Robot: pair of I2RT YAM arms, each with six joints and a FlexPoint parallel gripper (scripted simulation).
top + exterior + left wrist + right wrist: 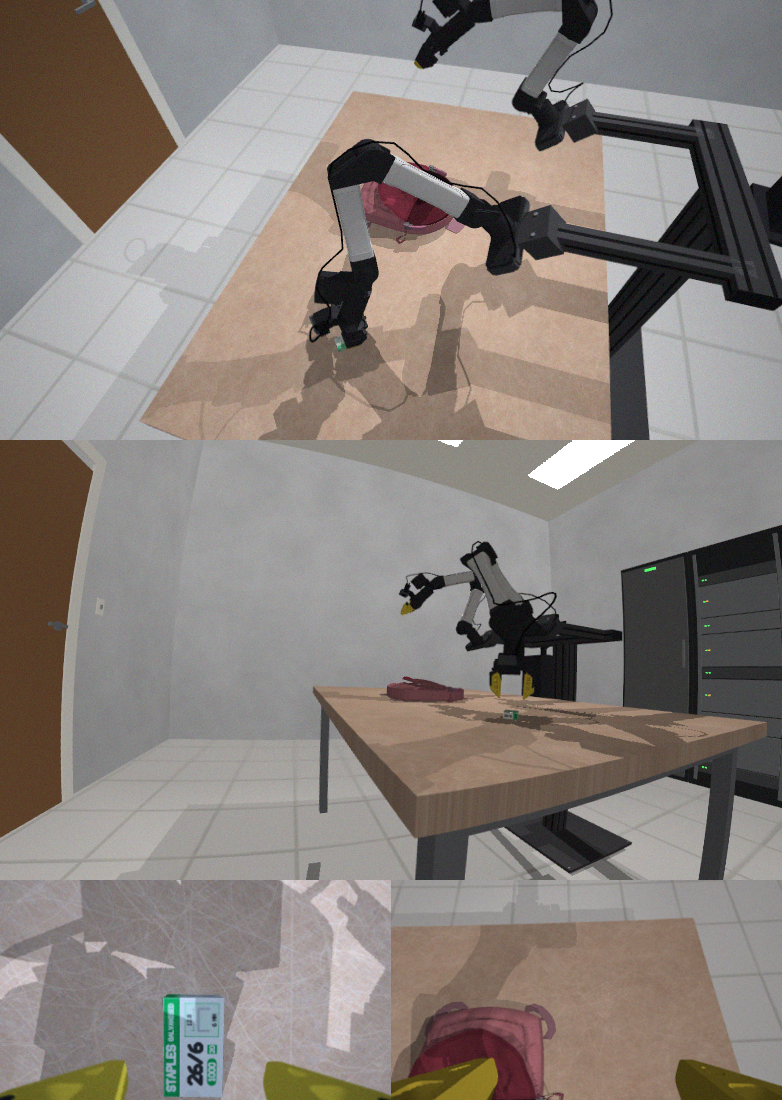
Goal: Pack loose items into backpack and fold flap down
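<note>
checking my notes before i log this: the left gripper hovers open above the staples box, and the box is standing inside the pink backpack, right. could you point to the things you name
Not quite: the box of staples [340, 343] [510, 714] [194, 1047] is on the table [273, 306] [382, 735], outside the backpack [382, 218] [418, 692] [533, 1047], as the exterior view shows. The left gripper [349, 345] [511, 696] [195, 1071] does hover open above it.

In the left wrist view we read a box of staples. Down its green band we make out "STAPLES" in large white capitals, followed by smaller letters that look like "GALVANISED". On its pale face we find "26/6" in bold black, with "1000" and "20" in white on green patches beside it. By the staple outline we read "6 MM" on one side and what seems to be "12.8" on the other.
</note>
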